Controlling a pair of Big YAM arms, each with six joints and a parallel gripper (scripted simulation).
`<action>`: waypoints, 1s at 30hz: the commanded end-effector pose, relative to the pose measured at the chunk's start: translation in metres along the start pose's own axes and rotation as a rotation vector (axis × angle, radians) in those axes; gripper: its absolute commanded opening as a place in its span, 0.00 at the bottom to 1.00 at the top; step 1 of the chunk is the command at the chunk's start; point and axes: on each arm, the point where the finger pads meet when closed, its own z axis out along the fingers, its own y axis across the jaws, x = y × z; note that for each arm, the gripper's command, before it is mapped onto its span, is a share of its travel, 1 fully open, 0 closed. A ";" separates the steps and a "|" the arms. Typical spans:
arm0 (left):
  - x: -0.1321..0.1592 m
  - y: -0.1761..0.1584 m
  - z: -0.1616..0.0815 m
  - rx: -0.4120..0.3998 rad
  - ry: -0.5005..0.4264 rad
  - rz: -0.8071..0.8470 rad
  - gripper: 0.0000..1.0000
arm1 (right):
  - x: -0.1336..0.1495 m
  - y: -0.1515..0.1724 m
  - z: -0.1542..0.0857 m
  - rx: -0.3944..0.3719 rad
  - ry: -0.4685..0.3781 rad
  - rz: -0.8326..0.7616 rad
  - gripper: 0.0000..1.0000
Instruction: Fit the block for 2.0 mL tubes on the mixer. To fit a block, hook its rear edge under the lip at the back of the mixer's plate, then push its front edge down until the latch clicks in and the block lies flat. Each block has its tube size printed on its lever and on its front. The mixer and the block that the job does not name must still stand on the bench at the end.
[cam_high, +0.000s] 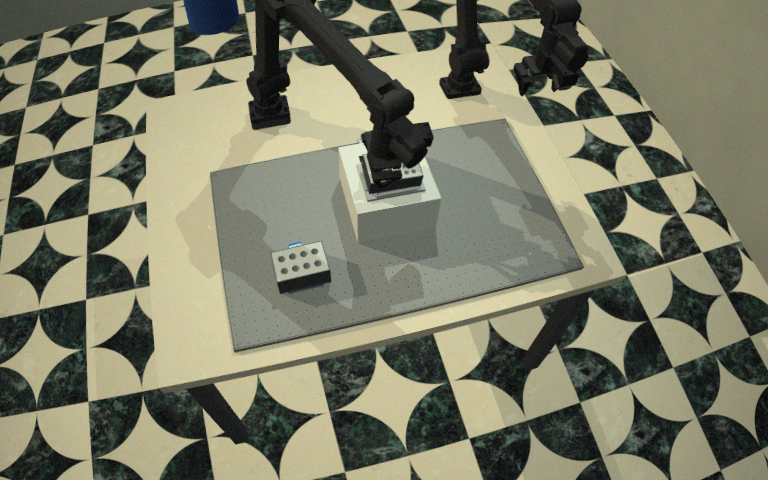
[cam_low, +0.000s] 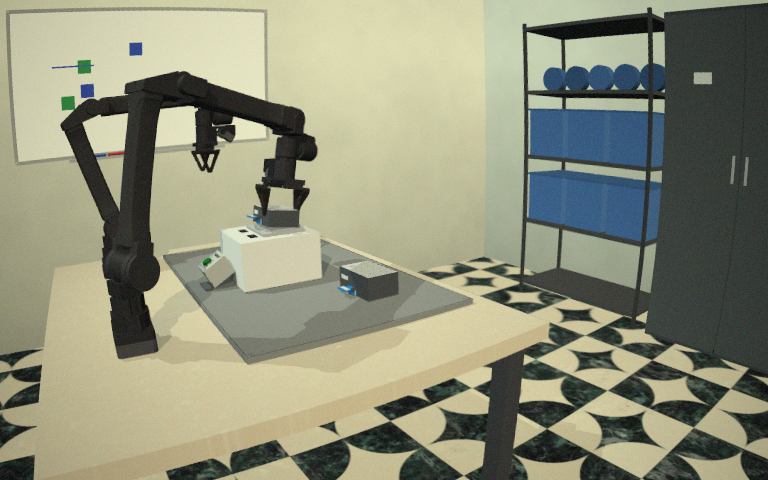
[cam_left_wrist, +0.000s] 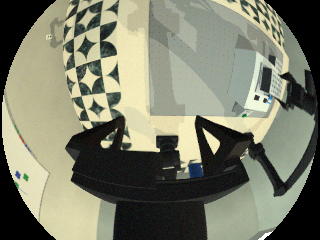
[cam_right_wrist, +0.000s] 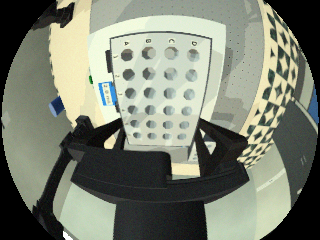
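Observation:
The block with many small holes (cam_high: 416, 169) (cam_low: 283, 218) (cam_right_wrist: 160, 82) is over the plate on top of the white mixer (cam_high: 396, 223) (cam_low: 283, 260) (cam_left_wrist: 242, 80). Its blue lever (cam_low: 253, 216) (cam_right_wrist: 106, 93) sticks out on the side of the mixer's controls; its print looks like 2.0 mL. My right gripper (cam_low: 282, 209) (cam_right_wrist: 159, 119) is shut on this block, one finger at each end. Whether its rear edge is under the lip or the latch is in is hidden. My left gripper (cam_high: 542, 86) (cam_low: 205, 168) (cam_left_wrist: 160, 119) is open and empty, high beside the bench.
The other block (cam_high: 300, 263) (cam_low: 379, 288), with several larger holes and a blue lever (cam_low: 346, 290), stands on the grey mat (cam_high: 441, 283) (cam_low: 271, 333). The mixer's slanted control panel (cam_low: 218, 270) has a green knob. The right arm reaches across above the mixer.

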 end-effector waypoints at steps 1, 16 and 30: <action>-0.001 -0.002 0.001 -0.001 -0.009 0.014 1.00 | -0.008 0.001 -0.008 0.009 -0.001 0.002 0.00; -0.009 -0.001 -0.012 -0.006 -0.047 0.014 1.00 | -0.005 0.005 0.005 -0.023 0.026 -0.018 0.00; -0.015 -0.001 -0.023 -0.009 -0.075 0.015 1.00 | -0.003 -0.012 -0.001 -0.022 0.060 0.003 0.00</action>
